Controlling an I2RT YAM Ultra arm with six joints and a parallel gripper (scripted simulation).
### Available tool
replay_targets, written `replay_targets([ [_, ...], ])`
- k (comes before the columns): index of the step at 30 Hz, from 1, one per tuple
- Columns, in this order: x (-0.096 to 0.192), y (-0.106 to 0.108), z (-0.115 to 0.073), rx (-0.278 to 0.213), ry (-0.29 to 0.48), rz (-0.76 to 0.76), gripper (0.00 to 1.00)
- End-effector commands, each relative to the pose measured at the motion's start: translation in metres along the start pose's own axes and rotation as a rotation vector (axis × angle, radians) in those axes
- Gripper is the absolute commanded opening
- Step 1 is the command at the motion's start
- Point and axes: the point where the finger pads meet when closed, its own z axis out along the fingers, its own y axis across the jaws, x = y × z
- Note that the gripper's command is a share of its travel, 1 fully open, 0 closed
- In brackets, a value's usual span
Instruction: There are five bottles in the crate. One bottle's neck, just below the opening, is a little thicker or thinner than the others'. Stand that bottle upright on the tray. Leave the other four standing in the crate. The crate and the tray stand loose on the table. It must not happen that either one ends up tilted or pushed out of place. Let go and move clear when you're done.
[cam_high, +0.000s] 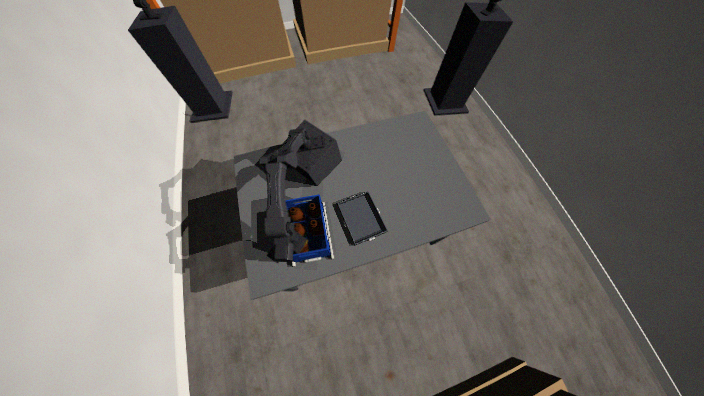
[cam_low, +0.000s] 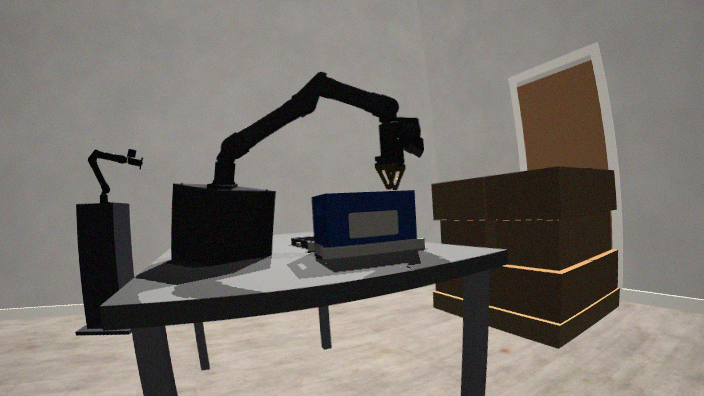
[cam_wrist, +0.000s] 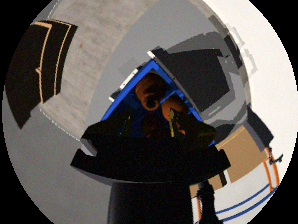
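1. The grey table (cam_high: 425, 165) carries the whole working set; in the exterior view its top rests on dark legs.
2. Stacked brown cardboard boxes (cam_low: 525, 240) stand on the floor beyond the table's far end in the exterior view, in front of a brown panel with a pale frame.
3. Two tall dark pillars (cam_high: 175, 60) stand on the floor past the table's far edge in the top view.
4. A black pedestal block (cam_low: 222, 222) sits on the table, and the arm (cam_low: 300, 107) rises from its top, bends at an elbow and reaches out over the crate.
5. The blue crate (cam_low: 330, 220) stands on the table just beside the tray, on a pale base, with a grey label on its side wall.
6. The dark tray (cam_high: 342, 220) lies flat on the table to one side of the crate, apart from it by a narrow gap, with nothing standing on it.
7. The gripper (cam_low: 391, 180) points straight down, its tips just above the crate's rim near one end; the fingers stand partly apart and hold nothing.
8. Orange-brown bottles (cam_high: 314, 209) stand inside the crate; four tops show in the top view, and the arm covers part of the crate. Which neck differs I cannot tell at this size.
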Motion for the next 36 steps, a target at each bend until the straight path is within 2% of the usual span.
replay_targets([
  [1, -0.011, 0.000, -0.004, -0.019, -0.029, 0.007, 0.61],
  [5, -0.013, 0.004, -0.015, -0.033, -0.046, 0.004, 0.61],
  [36, -0.012, 0.004, -0.014, -0.031, -0.044, 0.004, 0.61],
])
